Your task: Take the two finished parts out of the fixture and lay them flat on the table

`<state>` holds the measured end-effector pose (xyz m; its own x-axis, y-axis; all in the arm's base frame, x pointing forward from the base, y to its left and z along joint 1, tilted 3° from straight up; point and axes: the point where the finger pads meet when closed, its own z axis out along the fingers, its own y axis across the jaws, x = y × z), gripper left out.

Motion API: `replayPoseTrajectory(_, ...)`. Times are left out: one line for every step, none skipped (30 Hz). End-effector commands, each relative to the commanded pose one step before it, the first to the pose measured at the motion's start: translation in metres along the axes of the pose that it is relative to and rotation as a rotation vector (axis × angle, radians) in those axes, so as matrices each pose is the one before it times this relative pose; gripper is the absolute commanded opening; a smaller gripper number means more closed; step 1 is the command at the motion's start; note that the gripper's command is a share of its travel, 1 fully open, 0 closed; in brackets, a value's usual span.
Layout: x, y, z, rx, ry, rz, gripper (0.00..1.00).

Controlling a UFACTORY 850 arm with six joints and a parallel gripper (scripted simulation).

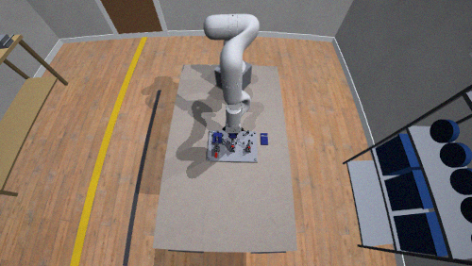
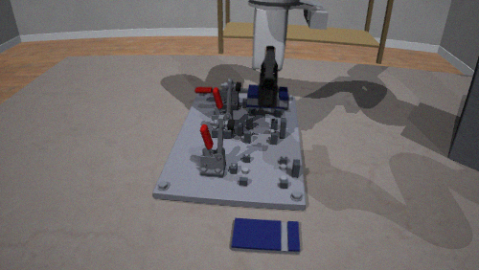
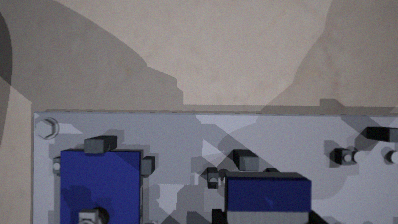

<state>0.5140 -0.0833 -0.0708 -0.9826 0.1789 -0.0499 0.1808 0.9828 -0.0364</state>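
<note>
My gripper (image 1: pixel 232 136) (image 2: pixel 268 102) (image 3: pixel 267 218) is shut on a finished part (image 3: pixel 268 195), blue with a grey slot, and holds it above the fixture's middle station, whose pins (image 2: pixel 274 139) show bare below. The other finished part (image 1: pixel 264 139) (image 2: pixel 259 235) lies flat on the table beside the fixture plate (image 1: pixel 236 157) (image 2: pixel 192 184) (image 3: pixel 175 125), slot up. The blue blank (image 1: pixel 219 138) (image 3: pixel 100 180) sits in the end station under its clamp, whose red handle (image 1: pixel 216 155) (image 2: pixel 203 89) lies down. The other two red handles (image 2: pixel 217 98) (image 2: pixel 206 136) stand up. The fingers partly hide the held part.
The end station nearest the laid part shows bare pins and stops (image 2: pixel 296 168). Raised clamp arms (image 2: pixel 220 136) stand along one side of the plate. Bolt heads (image 2: pixel 297 195) (image 3: pixel 47 128) mark its corners. A shelf with blue bins (image 1: pixel 401 189) stands off the table.
</note>
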Motion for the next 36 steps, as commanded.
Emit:
replayPoseTrajectory(-0.00108, 0.00004, -0.0007, -0.00195, 0.00115, -0.00009, 0.0)
replayPoseTrajectory(0.0, 0.00002, 0.0, 0.0, 0.0, 0.0, 0.0)
replayPoseTrajectory(0.0, 0.00005, 0.0, 0.0, 0.0, 0.0, 0.0)
replayPoseTrajectory(0.0, 0.0001, 0.0, 0.0, 0.0, 0.0, 0.0)
replayPoseTrajectory(0.0, 0.0, 0.0, 0.0, 0.0, 0.0, 0.0)
replayPoseTrajectory(0.0, 0.0, 0.0, 0.0, 0.0, 0.0, 0.0)
replayPoseTrajectory(0.0, 0.00017, 0.0, 0.0, 0.0, 0.0, 0.0)
replayPoseTrajectory(0.0, 0.00024, 0.0, 0.0, 0.0, 0.0, 0.0)
replayPoseTrajectory(0.0, 0.00033, 0.0, 0.0, 0.0, 0.0, 0.0)
replayPoseTrajectory(0.0, 0.00043, 0.0, 0.0, 0.0, 0.0, 0.0)
replayPoseTrajectory(0.0, 0.00054, 0.0, 0.0, 0.0, 0.0, 0.0)
replayPoseTrajectory(0.0, 0.00065, 0.0, 0.0, 0.0, 0.0, 0.0)
replayPoseTrajectory(0.0, 0.00078, 0.0, 0.0, 0.0, 0.0, 0.0)
replayPoseTrajectory(0.0, 0.00091, 0.0, 0.0, 0.0, 0.0, 0.0)
replayPoseTrajectory(0.0, 0.00105, 0.0, 0.0, 0.0, 0.0, 0.0)
replayPoseTrajectory(-0.00001, 0.00119, 0.0, 0.0, 0.0, 0.0, 0.0)
replayPoseTrajectory(0.0, 0.00134, 0.0, 0.0, 0.0, 0.0, 0.0)
replayPoseTrajectory(0.0, 0.00149, 0.0, 0.0, 0.0, 0.0, 0.0)
replayPoseTrajectory(0.0, 0.00164, 0.0, 0.0, 0.0, 0.0, 0.0)
replayPoseTrajectory(0.0, 0.0018, 0.0, 0.0, 0.0, 0.0, 0.0)
replayPoseTrajectory(0.0, 0.00195, 0.0, 0.0, 0.0, 0.0, 0.0)
replayPoseTrajectory(0.0, 0.0, 0.0, 0.0, 0.0, 0.0, 0.0)
replayPoseTrajectory(0.0, 0.0, 0.0, 0.0, 0.0, 0.0, 0.0)
replayPoseTrajectory(-0.00001, 0.00211, 0.0, 0.0, 0.0, 0.0, 0.0)
replayPoseTrajectory(0.0, 0.00227, 0.0, 0.0, 0.0, 0.0, 0.0)
replayPoseTrajectory(-0.00001, 0.00243, 0.0, 0.0, 0.0, 0.0, 0.0)
replayPoseTrajectory(-0.00001, 0.00258, 0.0, 0.0, -0.00001, 0.0, 0.0)
replayPoseTrajectory(-0.00001, 0.00274, 0.0, 0.0, 0.0, 0.0, 0.0)
replayPoseTrajectory(0.0, 0.00289, 0.0, 0.0, 0.0, 0.0, 0.0)
replayPoseTrajectory(-0.00001, 0.00304, 0.0, 0.0, 0.0, 0.0, 0.0)
replayPoseTrajectory(0.0, 0.00319, 0.0, 0.0, 0.0, 0.0, 0.0)
replayPoseTrajectory(-0.00001, 0.00333, 0.0, 0.0, 0.0, 0.0, 0.0)
replayPoseTrajectory(-0.00001, 0.00347, 0.0, 0.0, 0.0, 0.0, 0.0)
replayPoseTrajectory(-0.00001, 0.0036, 0.0, 0.0, 0.0, 0.0, 0.0)
replayPoseTrajectory(0.0, 0.00373, 0.0, 0.0, 0.0, 0.0, 0.0)
replayPoseTrajectory(-0.00001, 0.00385, 0.0, 0.0, 0.0, 0.0, 0.0)
